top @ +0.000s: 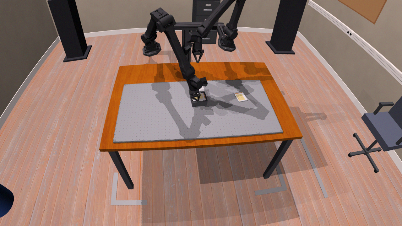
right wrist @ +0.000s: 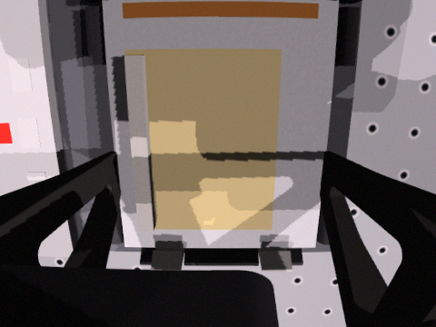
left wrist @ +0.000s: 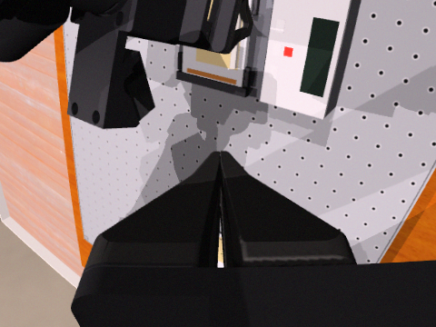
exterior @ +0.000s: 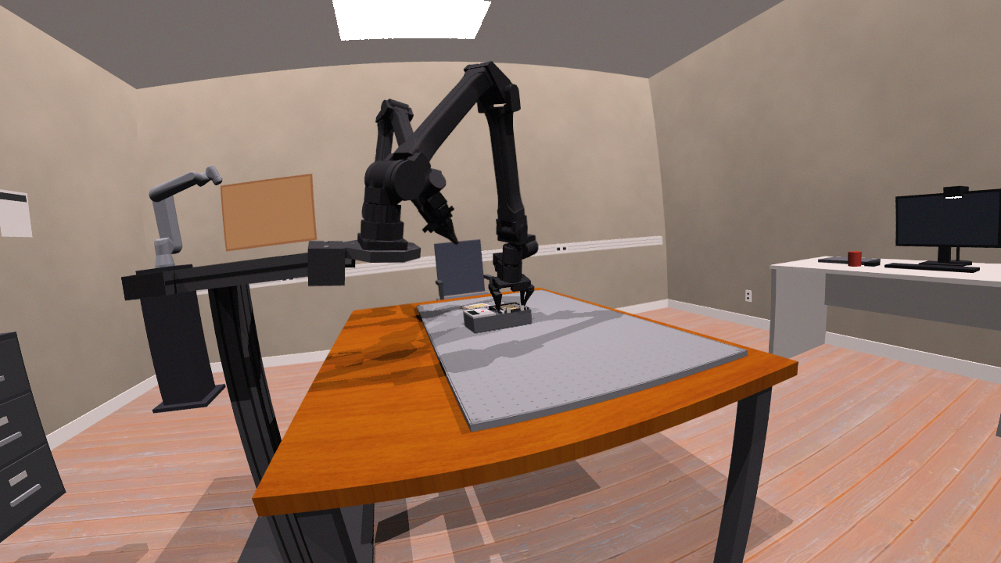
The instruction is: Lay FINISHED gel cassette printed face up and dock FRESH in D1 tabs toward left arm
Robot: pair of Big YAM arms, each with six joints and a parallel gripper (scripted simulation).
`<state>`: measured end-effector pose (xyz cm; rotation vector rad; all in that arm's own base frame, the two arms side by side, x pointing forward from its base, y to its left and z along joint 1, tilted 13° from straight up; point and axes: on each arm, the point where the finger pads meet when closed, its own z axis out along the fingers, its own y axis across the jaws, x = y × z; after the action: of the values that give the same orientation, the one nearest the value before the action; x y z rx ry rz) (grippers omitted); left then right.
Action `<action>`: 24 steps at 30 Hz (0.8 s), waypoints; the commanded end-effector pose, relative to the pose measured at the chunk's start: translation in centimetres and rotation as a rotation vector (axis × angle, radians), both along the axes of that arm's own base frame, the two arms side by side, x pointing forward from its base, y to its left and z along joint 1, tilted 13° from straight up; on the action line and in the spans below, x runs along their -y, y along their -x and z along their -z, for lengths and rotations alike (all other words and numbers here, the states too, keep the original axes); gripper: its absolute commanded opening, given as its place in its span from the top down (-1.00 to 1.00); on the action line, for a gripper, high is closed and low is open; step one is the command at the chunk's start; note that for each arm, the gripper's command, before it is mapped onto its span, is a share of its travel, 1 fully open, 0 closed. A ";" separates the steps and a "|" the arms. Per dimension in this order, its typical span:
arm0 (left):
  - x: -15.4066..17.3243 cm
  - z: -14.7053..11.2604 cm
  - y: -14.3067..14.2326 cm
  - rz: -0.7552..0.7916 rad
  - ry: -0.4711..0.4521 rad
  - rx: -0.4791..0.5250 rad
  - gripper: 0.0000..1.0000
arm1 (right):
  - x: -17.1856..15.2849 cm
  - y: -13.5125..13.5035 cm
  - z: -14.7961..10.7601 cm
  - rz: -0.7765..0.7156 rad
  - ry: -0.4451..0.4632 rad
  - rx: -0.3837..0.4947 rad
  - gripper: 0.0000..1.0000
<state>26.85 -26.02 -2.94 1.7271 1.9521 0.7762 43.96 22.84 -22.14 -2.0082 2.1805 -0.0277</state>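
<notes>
The dock D1 (top: pixel 198 104) (exterior: pixel 489 322) (left wrist: pixel 295 68) stands on the grey deck (top: pixel 157 118) near its middle. FRESH (right wrist: pixel 218 91) (left wrist: pixel 211 59), with a tan window and an orange stripe, lies in its bay. Its white comb (right wrist: pixel 135 113) stands along one side. My right gripper (top: pixel 198 96) (exterior: pixel 512 301) (right wrist: pixel 220 164) reaches down into the dock and is shut on FRESH's two long edges. FINISHED (top: pixel 240 96) (exterior: pixel 475 306) lies flat on the deck beside the dock, face up. My left gripper (top: pixel 198 59) (exterior: pixel 451 238) (left wrist: pixel 220 164) is shut and empty, high above the table's back edge.
The deck lies on an orange wooden table (top: pixel 134 72) (exterior: pixel 378 420). Two grey hooks (right wrist: pixel 168 254) (right wrist: pixel 274 254) sit at the bay end nearest the right wrist camera. An office chair (top: pixel 385 123) stands off the table.
</notes>
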 end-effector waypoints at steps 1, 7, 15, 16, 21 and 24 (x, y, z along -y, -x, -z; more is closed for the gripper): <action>2.3 -1.7 -0.6 0.004 0.048 0.026 1.00 | -0.3 -0.3 -0.3 -0.002 -0.009 0.010 1.00; 2.6 -2.4 -0.6 0.004 0.048 0.026 1.00 | -0.3 -0.3 -0.3 -0.002 -0.009 0.010 1.00; 2.6 -2.5 -0.6 0.004 0.048 0.026 1.00 | -0.3 -0.3 -0.3 -0.002 -0.009 0.010 1.00; 2.1 -2.6 -0.7 -0.026 0.061 0.021 1.00 | -0.3 -0.3 -0.3 -0.002 -0.009 0.010 1.00; 0.7 -2.9 -1.0 -0.117 0.098 0.004 1.00 | -0.3 -0.3 -0.3 -0.002 -0.009 0.010 1.00; -0.8 -3.3 -1.3 -0.208 0.136 -0.013 1.00 | -0.3 -0.3 -0.3 -0.002 -0.009 0.010 1.00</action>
<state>26.53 -25.31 -1.46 1.6439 2.0624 0.7271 43.96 22.84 -22.14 -2.0082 2.1805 -0.0277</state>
